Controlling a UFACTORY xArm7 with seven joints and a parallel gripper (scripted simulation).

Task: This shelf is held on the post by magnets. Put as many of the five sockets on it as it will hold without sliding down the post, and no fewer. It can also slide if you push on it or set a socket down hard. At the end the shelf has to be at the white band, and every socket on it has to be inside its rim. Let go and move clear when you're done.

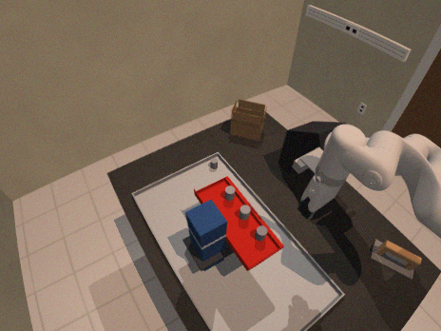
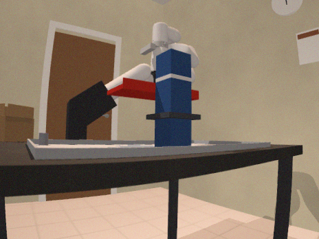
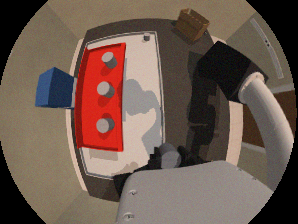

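The red shelf point(image 1: 252, 249) point(image 2: 137, 88) point(image 3: 90, 107) is on the blue post point(image 1: 206, 221) point(image 2: 172, 103) point(image 3: 54, 89). In the exterior view it appears slightly below the white band point(image 1: 214, 241) point(image 2: 180, 77); the post hides the join. Three grey sockets stand in a row inside its rim: one point(image 1: 230, 192) point(image 3: 109, 59), a middle one point(image 1: 244, 212) point(image 3: 105, 89) and one point(image 1: 260, 233) point(image 3: 105, 125). Another socket point(image 1: 214, 165) point(image 2: 43, 138) point(image 3: 146, 37) stands in the tray's far corner. My gripper point(image 1: 308, 209) point(image 3: 167, 154) is shut on a grey socket, beside the shelf, beyond the tray's edge.
The grey tray point(image 1: 157, 209) point(image 2: 86, 152) point(image 3: 142, 70) lies under the shelf. A black collar point(image 2: 172, 117) rings the lower post. A cardboard box point(image 1: 248, 121) point(image 2: 17, 120) point(image 3: 191, 25) stands at the table's far side. An orange-handled object point(image 1: 401, 254) lies near the table's right edge.
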